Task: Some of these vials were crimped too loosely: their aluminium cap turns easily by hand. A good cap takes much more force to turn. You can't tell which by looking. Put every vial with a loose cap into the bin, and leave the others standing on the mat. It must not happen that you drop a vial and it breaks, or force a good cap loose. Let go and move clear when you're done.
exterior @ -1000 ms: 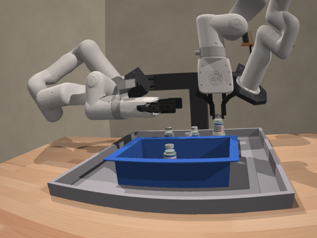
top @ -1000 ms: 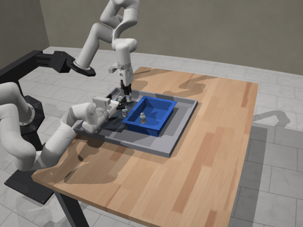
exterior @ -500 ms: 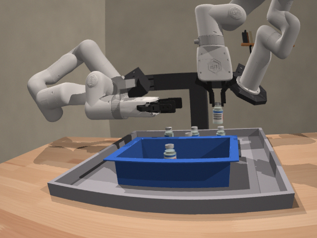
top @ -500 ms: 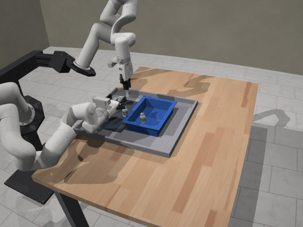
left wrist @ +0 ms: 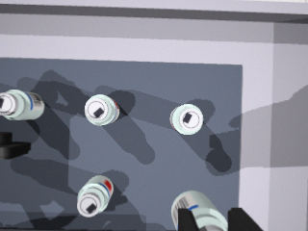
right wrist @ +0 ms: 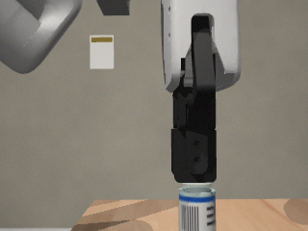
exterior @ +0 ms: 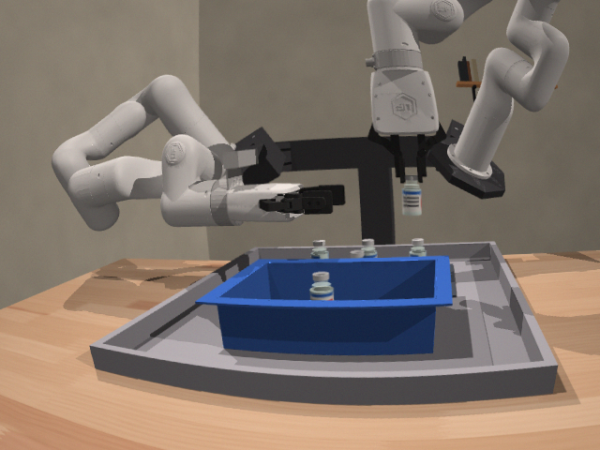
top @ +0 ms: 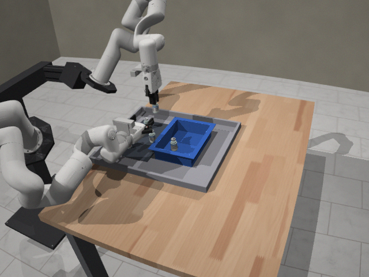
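In the blue bin (top: 174, 158) (exterior: 329, 329), nearest us, stands one vial (top: 173, 145) (exterior: 322, 293). Behind it, four vials (top: 152, 137) (exterior: 417, 249) (left wrist: 187, 119) stand on the mat (top: 134, 152) (exterior: 454, 278) (left wrist: 144, 178). Above, our left gripper (top: 153, 103) (exterior: 411, 179) (left wrist: 208, 218) (right wrist: 192, 178) grips another vial (top: 155, 108) (exterior: 412, 199) (left wrist: 194, 204) (right wrist: 197, 212) (upright, by its neck); our right gripper (top: 151, 126) (exterior: 337, 198) (left wrist: 14, 148) is wide open.
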`<action>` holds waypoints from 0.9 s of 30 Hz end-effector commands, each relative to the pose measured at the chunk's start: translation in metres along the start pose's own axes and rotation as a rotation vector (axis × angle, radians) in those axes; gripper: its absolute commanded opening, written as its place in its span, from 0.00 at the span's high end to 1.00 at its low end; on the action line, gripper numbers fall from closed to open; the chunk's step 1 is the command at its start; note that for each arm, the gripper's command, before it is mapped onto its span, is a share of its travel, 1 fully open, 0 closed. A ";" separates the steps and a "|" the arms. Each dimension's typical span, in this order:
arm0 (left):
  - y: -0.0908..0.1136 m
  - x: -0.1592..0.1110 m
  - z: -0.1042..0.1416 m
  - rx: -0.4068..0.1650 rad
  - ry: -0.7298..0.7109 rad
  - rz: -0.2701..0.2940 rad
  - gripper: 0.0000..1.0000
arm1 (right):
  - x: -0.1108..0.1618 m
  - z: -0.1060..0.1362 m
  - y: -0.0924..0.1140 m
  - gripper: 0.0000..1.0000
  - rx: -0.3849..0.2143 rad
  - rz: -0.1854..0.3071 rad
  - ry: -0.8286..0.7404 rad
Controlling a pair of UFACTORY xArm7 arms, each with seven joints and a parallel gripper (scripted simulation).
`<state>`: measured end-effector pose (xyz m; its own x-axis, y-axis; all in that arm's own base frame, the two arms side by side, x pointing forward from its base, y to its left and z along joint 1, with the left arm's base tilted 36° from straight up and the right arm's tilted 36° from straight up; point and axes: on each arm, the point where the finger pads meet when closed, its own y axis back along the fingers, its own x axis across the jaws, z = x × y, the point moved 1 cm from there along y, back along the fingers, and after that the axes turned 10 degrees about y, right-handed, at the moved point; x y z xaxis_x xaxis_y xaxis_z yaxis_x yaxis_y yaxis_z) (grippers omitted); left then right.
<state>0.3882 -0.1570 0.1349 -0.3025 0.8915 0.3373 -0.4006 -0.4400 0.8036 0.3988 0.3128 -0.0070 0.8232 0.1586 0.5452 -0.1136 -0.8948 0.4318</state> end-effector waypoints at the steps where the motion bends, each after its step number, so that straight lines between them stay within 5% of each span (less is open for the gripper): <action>1: 0.013 -0.001 0.001 -0.002 0.000 -0.003 0.77 | 0.001 -0.002 -0.001 0.00 0.004 0.000 0.003; 3: 0.002 -0.001 0.001 -0.002 0.000 -0.004 0.77 | 0.000 -0.003 0.000 0.00 0.004 0.000 0.003; 27: 0.012 -0.001 0.000 -0.003 0.000 -0.004 0.77 | 0.000 -0.003 0.000 0.00 0.004 0.000 0.003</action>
<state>0.3839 -0.1606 0.1424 -0.3026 0.8914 0.3375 -0.4005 -0.4402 0.8036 0.3982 0.3125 -0.0069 0.8232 0.1586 0.5452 -0.1136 -0.8948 0.4318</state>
